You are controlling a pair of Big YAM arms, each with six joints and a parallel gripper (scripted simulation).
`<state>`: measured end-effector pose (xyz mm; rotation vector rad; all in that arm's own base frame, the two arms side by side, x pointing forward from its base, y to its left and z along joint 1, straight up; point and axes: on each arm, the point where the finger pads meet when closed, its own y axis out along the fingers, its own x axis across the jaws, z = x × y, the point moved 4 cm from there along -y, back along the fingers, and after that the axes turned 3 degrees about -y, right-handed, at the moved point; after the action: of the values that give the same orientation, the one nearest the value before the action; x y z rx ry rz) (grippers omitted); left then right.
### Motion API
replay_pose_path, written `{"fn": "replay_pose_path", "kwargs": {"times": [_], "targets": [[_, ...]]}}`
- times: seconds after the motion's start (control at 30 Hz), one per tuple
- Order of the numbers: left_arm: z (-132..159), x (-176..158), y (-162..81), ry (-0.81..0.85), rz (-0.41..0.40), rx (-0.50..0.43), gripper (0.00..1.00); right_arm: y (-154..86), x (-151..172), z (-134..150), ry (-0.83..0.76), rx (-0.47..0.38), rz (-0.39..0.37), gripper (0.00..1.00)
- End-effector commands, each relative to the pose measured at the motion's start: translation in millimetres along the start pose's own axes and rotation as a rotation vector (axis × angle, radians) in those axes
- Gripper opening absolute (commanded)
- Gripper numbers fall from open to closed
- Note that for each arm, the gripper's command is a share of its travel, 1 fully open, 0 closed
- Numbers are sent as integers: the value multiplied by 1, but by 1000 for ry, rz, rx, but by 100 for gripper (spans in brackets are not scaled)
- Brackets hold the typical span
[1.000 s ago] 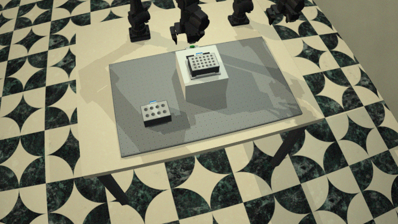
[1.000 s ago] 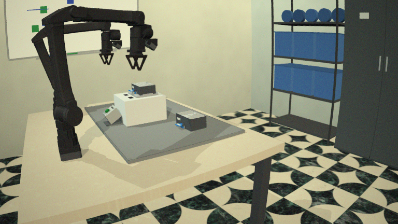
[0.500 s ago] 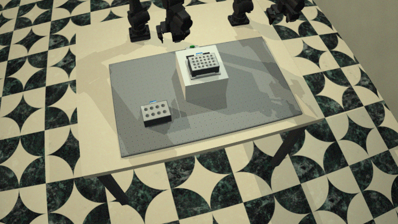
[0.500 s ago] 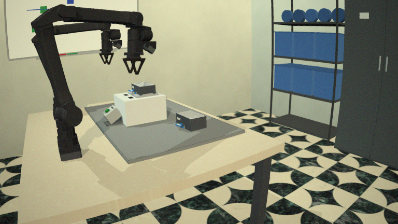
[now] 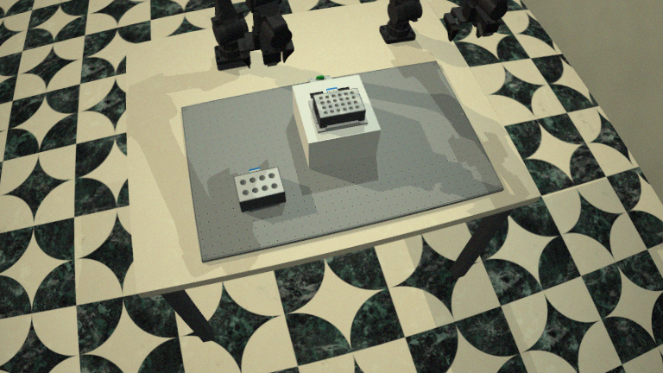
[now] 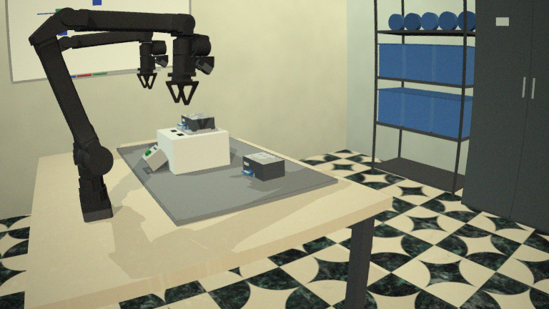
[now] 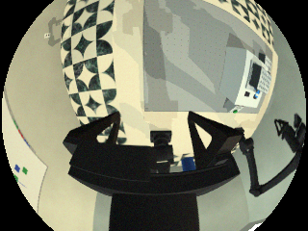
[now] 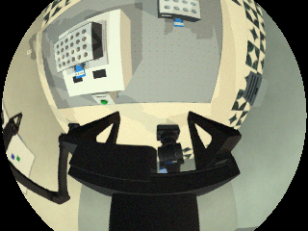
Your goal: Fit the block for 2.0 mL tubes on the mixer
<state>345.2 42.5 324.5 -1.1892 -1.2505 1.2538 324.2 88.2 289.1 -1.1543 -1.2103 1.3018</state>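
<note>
Black right fingers (image 5: 287, 53) (image 6: 187, 101): open | block (image 5: 339, 101) (image 6: 198, 122) (image 7: 265, 81) (image 8: 74, 47): on mixer (image 5: 342, 154) (image 6: 198, 151) (image 7: 244, 96) (image 8: 114, 58), lower, apart

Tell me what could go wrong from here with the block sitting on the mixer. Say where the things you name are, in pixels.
The many-holed block (image 5: 339, 103) (image 6: 197, 121) (image 8: 73, 49) may not be fully latched; no view settles that. Its printed size is too small to read, so it may be the wrong block. Both the left gripper (image 6: 146, 86) (image 7: 154, 115) and right gripper (image 6: 181, 102) (image 8: 153, 115) are open above the bench, so neither steadies it.
</note>
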Motion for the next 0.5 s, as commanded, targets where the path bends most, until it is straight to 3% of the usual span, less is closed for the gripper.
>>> {"fn": "replay_pose_path", "kwargs": {"times": [0.0, 0.13, 0.47], "targets": [[2, -2, 1, 13, -2, -3, 100, -16, -23, 17, -16, -31, -5, 100], [2, -2, 2, 13, -2, -1, 100, -22, -37, 26, -31, -69, -19, 100], [-3, -2, -10, 13, -4, -31, 100, -4, -72, 44, -30, -34, -5, 100]]}}
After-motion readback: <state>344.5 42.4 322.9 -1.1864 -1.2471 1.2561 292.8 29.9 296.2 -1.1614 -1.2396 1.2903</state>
